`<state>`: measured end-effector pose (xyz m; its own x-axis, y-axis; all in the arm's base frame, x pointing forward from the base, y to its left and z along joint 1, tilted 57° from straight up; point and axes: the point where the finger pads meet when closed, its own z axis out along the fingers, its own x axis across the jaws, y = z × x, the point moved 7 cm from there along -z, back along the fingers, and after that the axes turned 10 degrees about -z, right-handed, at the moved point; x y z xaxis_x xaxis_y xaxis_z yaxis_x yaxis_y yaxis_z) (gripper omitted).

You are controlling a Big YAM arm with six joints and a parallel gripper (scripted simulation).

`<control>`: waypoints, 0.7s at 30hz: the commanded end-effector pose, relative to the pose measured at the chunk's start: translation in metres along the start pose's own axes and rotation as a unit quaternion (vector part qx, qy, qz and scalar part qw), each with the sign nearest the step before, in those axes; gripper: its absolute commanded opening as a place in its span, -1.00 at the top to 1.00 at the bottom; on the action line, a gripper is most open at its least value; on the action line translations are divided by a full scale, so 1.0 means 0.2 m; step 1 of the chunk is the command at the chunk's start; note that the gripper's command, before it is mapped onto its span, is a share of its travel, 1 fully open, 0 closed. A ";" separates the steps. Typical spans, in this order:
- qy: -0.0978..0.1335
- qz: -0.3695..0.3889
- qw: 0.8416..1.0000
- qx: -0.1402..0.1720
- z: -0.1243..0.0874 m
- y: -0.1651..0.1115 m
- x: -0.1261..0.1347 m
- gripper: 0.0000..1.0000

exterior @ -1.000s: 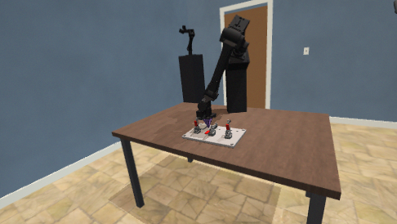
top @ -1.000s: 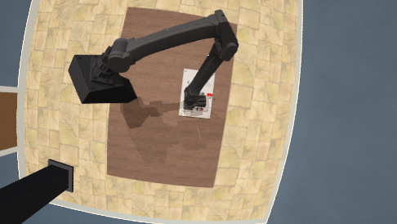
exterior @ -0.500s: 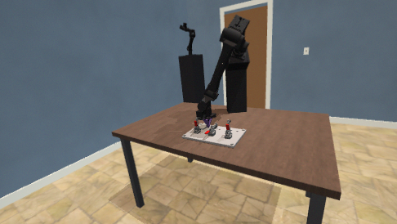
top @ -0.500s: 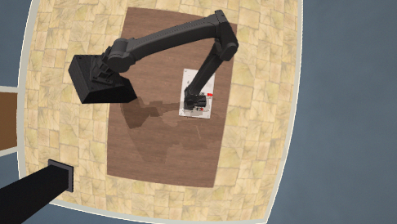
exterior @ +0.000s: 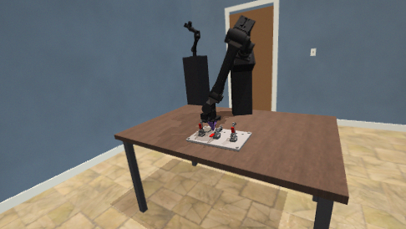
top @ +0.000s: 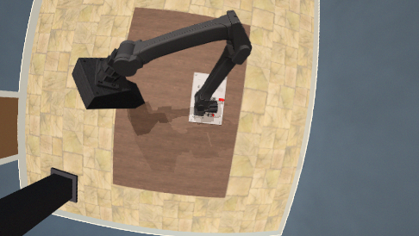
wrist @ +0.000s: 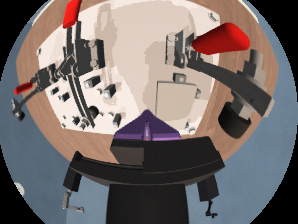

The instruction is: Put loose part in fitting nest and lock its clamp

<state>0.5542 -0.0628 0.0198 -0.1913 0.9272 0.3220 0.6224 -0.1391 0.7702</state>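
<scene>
The white fixture plate lies on the wooden table and carries three toggle clamps with red handles. My gripper (wrist: pixel 147 113) (exterior: pixel 214 123) has purple fingertips pressed together with nothing between them. It hovers low over the plate's near end. In the wrist view one red handle (wrist: pixel 220 38) lies tilted at the right, close ahead of the fingers, above a dark clamp bar (wrist: pixel 240 86). Another handle (wrist: pixel 71 11) stands upright at the upper left, and a third (wrist: pixel 25 87) shows at the far left. A pale flat piece (wrist: pixel 174 96) lies on the plate just ahead of the fingertips; I cannot tell whether it is the part.
The arm's black base (top: pixel 105 83) stands at the table's left side. Two black pedestals (exterior: pixel 196 79) stand behind the table, and a black post (top: pixel 39 195) reaches in at the lower left. The plate (exterior: pixel 219 139) sits near the table's middle.
</scene>
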 end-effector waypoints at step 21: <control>-0.012 -0.007 1.000 -0.023 -0.06 0.08 -0.10 1.00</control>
<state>0.5545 -0.0687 0.0168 -0.1874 0.9279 0.3222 0.6229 -0.1414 0.7694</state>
